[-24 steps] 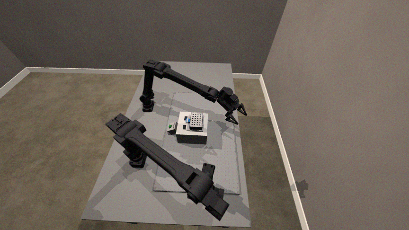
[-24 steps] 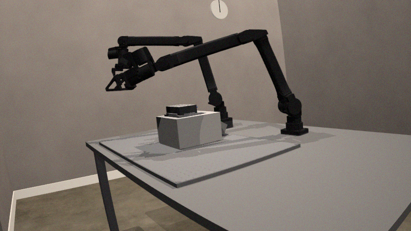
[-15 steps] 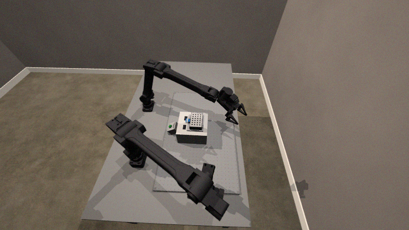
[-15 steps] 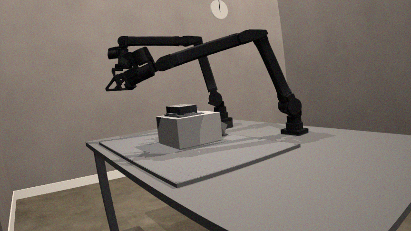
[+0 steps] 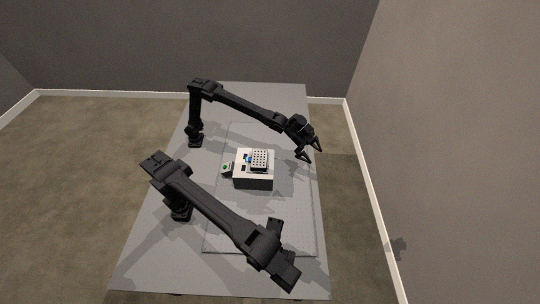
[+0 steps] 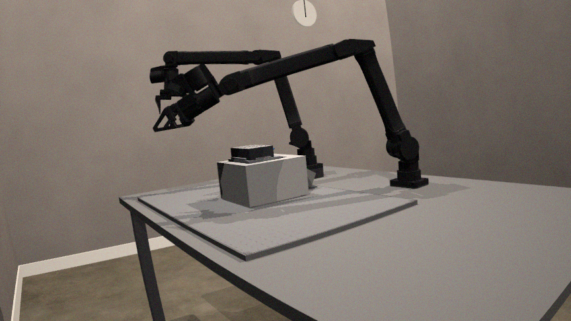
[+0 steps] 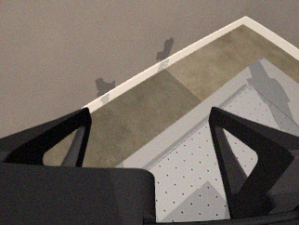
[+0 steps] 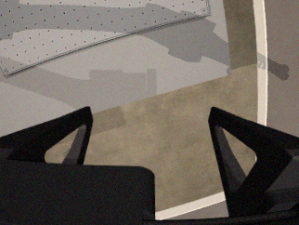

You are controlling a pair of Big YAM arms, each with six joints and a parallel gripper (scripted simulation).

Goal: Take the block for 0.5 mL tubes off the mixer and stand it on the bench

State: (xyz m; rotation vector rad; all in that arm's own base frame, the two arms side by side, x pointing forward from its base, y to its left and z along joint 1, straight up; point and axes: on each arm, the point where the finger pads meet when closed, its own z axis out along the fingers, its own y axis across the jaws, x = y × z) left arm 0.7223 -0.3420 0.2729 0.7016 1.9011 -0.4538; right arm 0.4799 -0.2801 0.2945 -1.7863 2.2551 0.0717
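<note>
My left claw [image 5: 315, 156] [image 6: 159, 127] [image 7: 149, 113] is wide apart, up in the air past the mixer [image 5: 252, 183] [image 6: 275, 181] — nothing is in it. My right claw [image 6: 159, 106] [image 8: 150, 112] is wide apart too, with nothing in it, up high and well away from the block [image 5: 259, 158] [image 6: 252, 153]. The block sits on top of the mixer, with the blue lever [image 5: 247, 159] at its front. The mixer stands on the dotted board [image 5: 298, 226] [image 6: 279, 235] [image 7: 183, 172] [image 8: 46, 53] — neither claw touches it.

Grey-brown walls [image 5: 453, 113] [image 6: 100, 100] [image 7: 70, 37] [image 8: 285, 116], pale skirting [image 5: 372, 189] [image 6: 79, 252] [image 7: 162, 67] [image 8: 260, 60]. Mottled brown floor [image 5: 86, 170] [image 6: 79, 287] [image 7: 139, 121] [image 8: 176, 135]. Round white clock [image 6: 301, 14] high on wall. Grey table [image 5: 158, 261] [image 6: 458, 247] [image 7: 153, 144] [image 8: 186, 76], dark legs. Shadows fall across table and lower wall.
</note>
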